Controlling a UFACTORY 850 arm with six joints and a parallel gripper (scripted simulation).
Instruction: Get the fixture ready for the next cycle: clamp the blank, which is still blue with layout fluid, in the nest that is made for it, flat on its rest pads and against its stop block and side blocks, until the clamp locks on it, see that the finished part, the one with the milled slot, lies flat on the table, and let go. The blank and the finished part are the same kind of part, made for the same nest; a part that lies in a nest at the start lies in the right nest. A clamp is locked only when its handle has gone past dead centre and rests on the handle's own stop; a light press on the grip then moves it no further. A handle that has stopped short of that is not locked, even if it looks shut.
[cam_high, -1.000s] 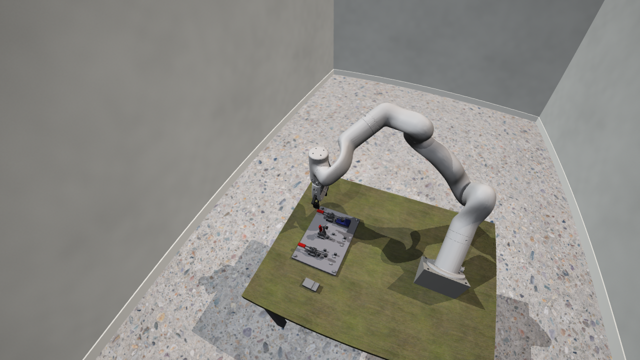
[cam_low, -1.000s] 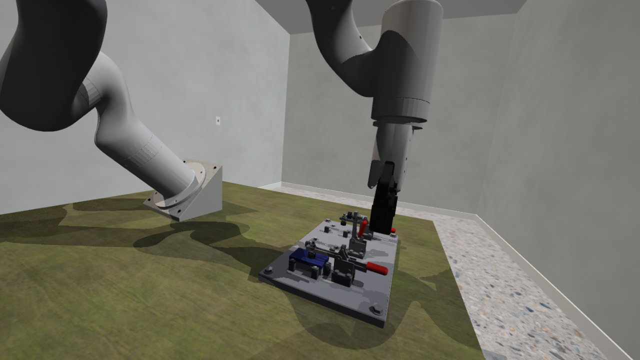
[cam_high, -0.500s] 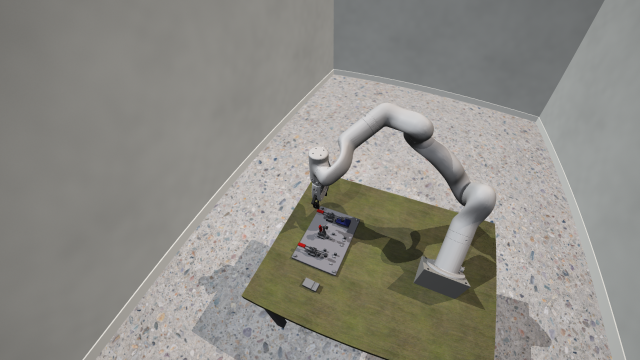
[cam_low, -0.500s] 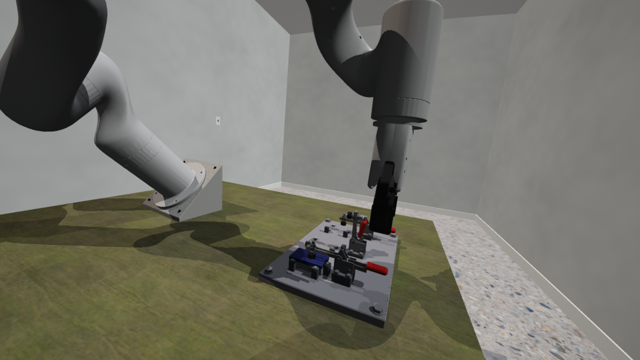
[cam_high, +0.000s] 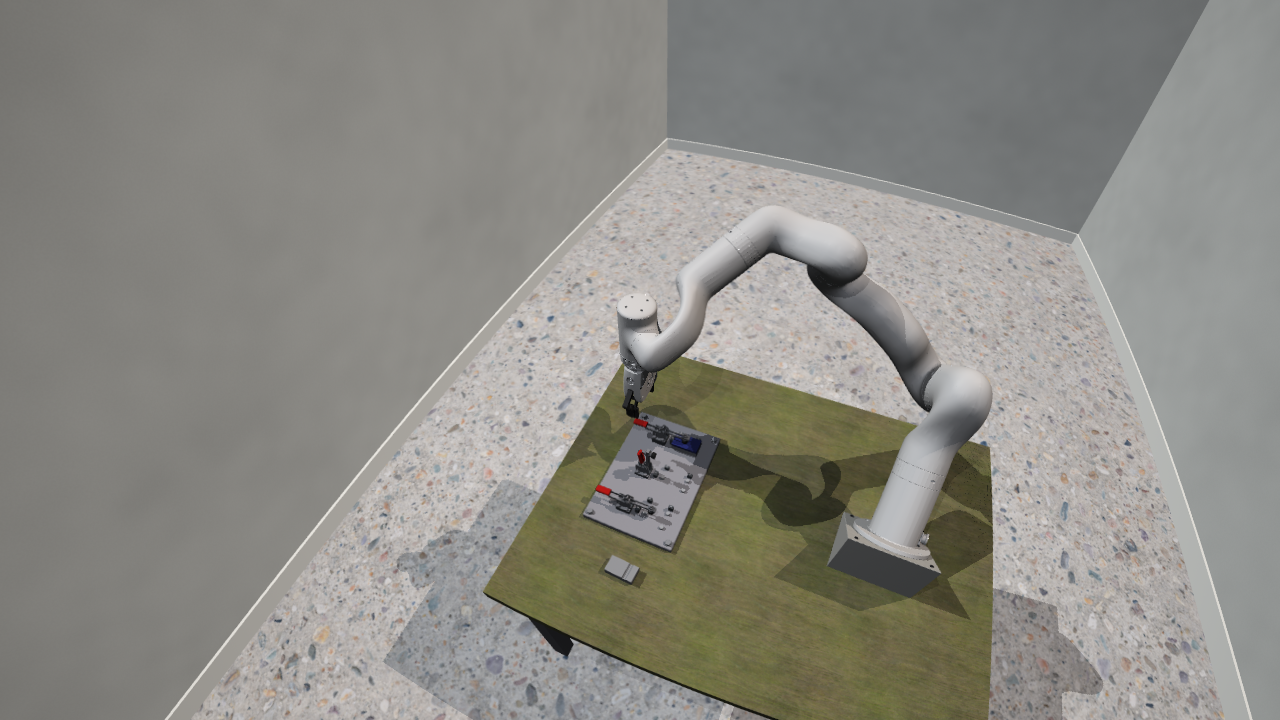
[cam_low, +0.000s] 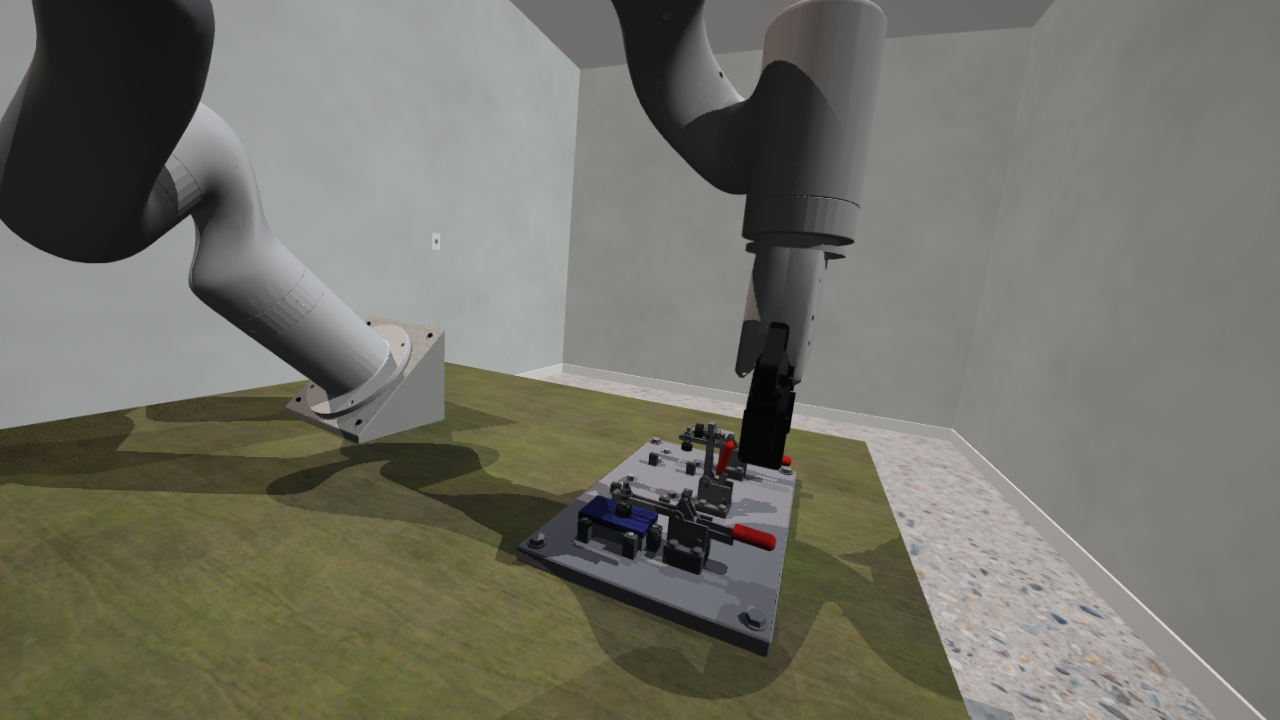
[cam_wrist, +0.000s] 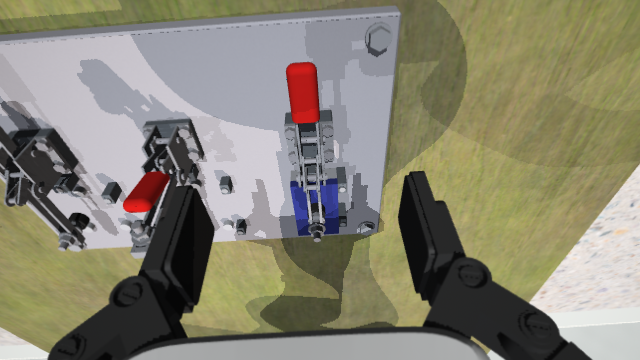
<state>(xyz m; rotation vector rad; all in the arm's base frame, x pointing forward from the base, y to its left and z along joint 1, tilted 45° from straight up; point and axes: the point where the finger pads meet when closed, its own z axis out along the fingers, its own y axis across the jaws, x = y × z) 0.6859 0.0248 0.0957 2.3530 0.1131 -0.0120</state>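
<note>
The blue blank (cam_wrist: 315, 210) sits in the end nest of the grey fixture plate (cam_high: 650, 483), between its blocks, with the clamp arm down on it. It also shows in the exterior view (cam_low: 615, 513). That clamp's red handle (cam_wrist: 302, 92) lies low and flat along the plate. I cannot tell whether it rests on its stop. My gripper (cam_wrist: 303, 200) is open and empty. It hangs above the plate's edge, clear of the clamp (cam_low: 765, 429). The grey finished part (cam_high: 621, 568) with its slot lies flat on the table, apart from the plate.
The middle clamp's red handle (cam_wrist: 146, 191) stands raised beside my left finger. A third clamp (cam_high: 626, 503) at the plate's other end has its handle (cam_high: 604, 489) down. The robot base (cam_high: 881, 557) stands at the table's right side.
</note>
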